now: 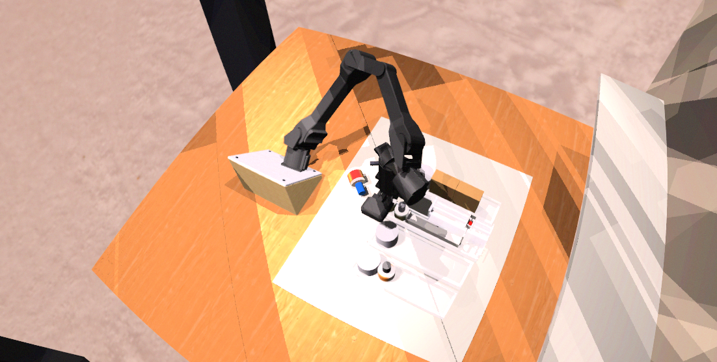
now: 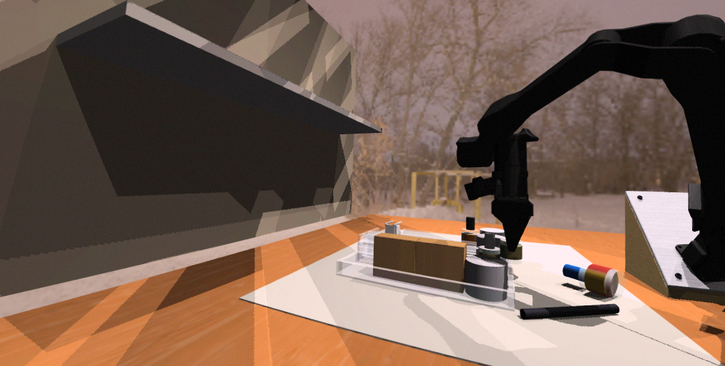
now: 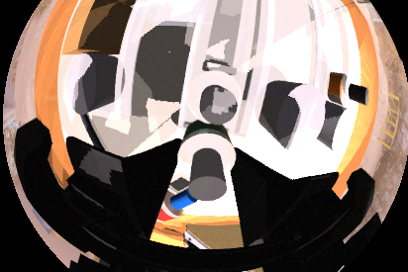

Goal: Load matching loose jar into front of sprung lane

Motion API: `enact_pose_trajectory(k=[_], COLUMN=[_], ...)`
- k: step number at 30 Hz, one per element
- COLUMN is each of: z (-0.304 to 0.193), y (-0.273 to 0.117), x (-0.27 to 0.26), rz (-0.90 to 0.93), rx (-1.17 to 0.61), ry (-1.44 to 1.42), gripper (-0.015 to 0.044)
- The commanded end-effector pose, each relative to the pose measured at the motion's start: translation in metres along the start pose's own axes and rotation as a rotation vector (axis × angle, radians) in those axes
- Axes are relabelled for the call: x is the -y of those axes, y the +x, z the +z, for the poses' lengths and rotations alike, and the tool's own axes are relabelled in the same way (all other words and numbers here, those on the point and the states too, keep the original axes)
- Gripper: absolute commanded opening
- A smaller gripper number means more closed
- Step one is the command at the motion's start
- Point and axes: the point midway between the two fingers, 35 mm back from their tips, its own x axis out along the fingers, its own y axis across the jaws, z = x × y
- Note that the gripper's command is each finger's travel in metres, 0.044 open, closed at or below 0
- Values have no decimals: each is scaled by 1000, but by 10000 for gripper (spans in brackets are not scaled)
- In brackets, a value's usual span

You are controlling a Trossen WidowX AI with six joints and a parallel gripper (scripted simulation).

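Gripper (image 1: 377, 209) (image 2: 513, 248) (image 3: 205, 147) clenches the new jar (image 2: 512, 251) (image 3: 206, 155) upright, seemingly just before the sprung lane's front (image 3: 187, 124), with the old jar (image 1: 401, 210) (image 2: 489, 245) (image 3: 218, 104) straight ahead, though whether they touch is unclear.

Matte black arm (image 1: 393, 94) (image 2: 545, 92) with chunky angular joints and a tool (image 1: 388, 214) (image 2: 513, 248) (image 3: 205, 147) with tapered black fingers.
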Motion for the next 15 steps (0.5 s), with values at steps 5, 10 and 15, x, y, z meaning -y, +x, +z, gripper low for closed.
enact_pose_trajectory(k=[5,10,15], z=[9,11,13], y=[-3,-3,-3], x=[-1,-2,-2], rz=[1,1,1], rx=[18,18,18], ry=[-7,-7,-7], gripper=[0,0,0])
